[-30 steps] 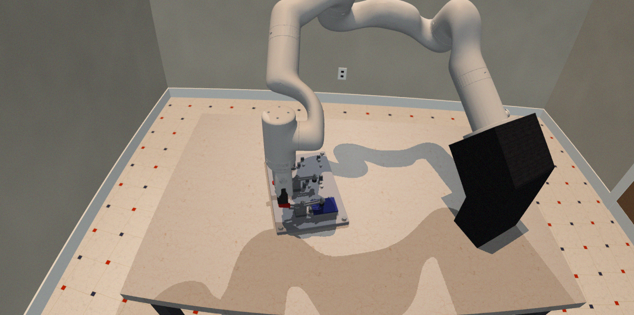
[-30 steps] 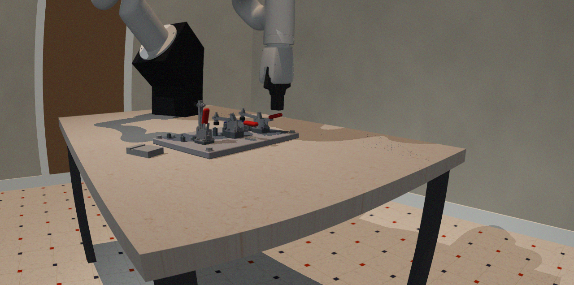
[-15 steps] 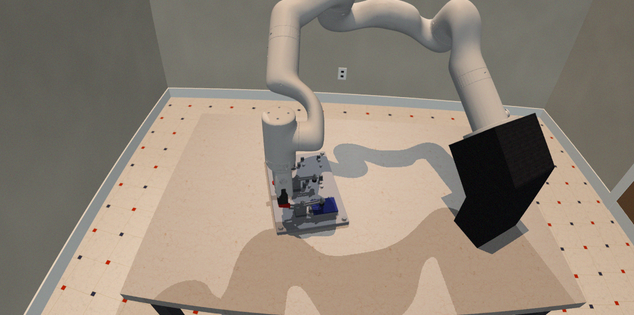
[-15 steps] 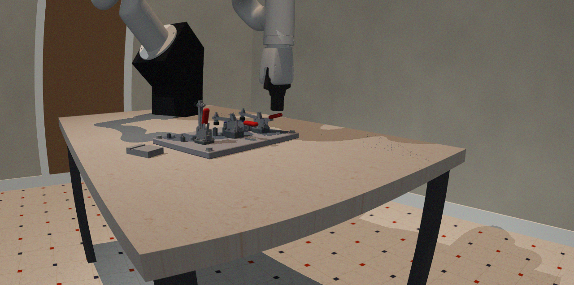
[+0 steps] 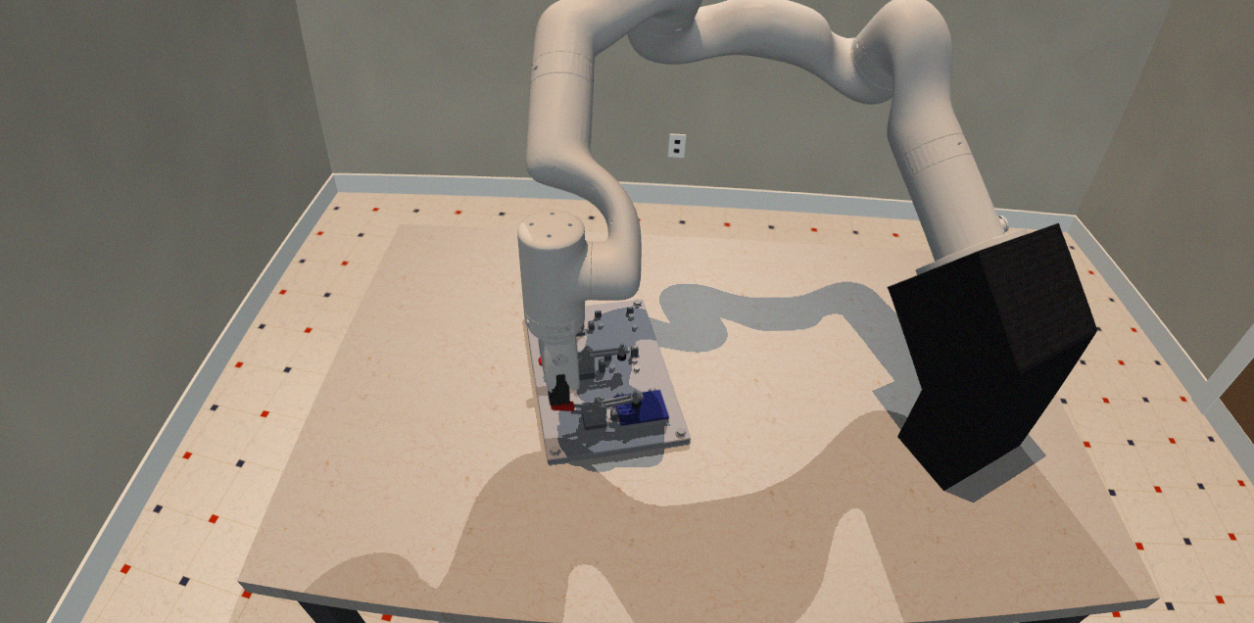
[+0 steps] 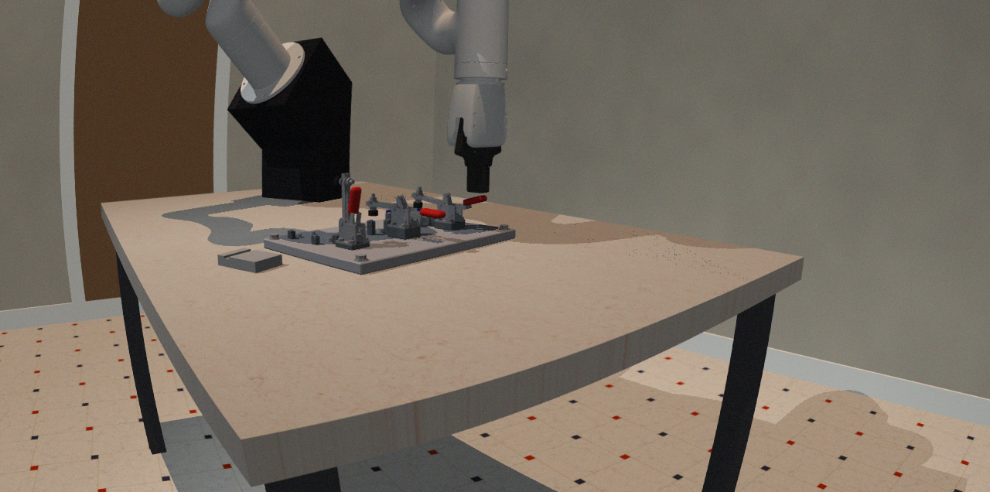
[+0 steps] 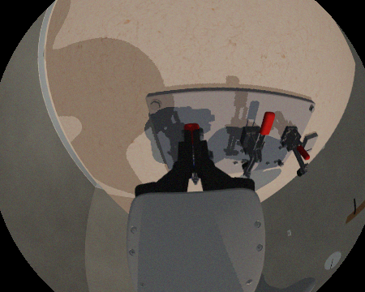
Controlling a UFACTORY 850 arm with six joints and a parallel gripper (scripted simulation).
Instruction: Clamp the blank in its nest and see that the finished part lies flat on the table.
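The blue blank (image 5: 640, 415) lies in the nearest nest of the grey fixture plate (image 5: 631, 444) (image 6: 387, 259) (image 7: 221, 103), with a clamp arm over it. That clamp's red handle (image 5: 566, 406) (image 6: 475, 199) (image 7: 191, 126) lies low, slightly raised at its tip. My gripper (image 5: 559, 396) (image 6: 477, 186) (image 7: 192, 138) is shut and empty, pointing straight down just above that red grip, with a small gap. The grey finished part (image 6: 250, 259) with its slot lies flat on the table beside the plate; the arm hides it in the top view. The blank is hidden in the exterior view.
A second red handle (image 6: 432, 213) (image 7: 302, 152) lies low on the middle clamp. A third handle (image 6: 354, 199) (image 7: 267, 123) stands upright at the plate's other end. The black robot base (image 5: 990, 347) (image 6: 304, 121) stands at the table's far corner.
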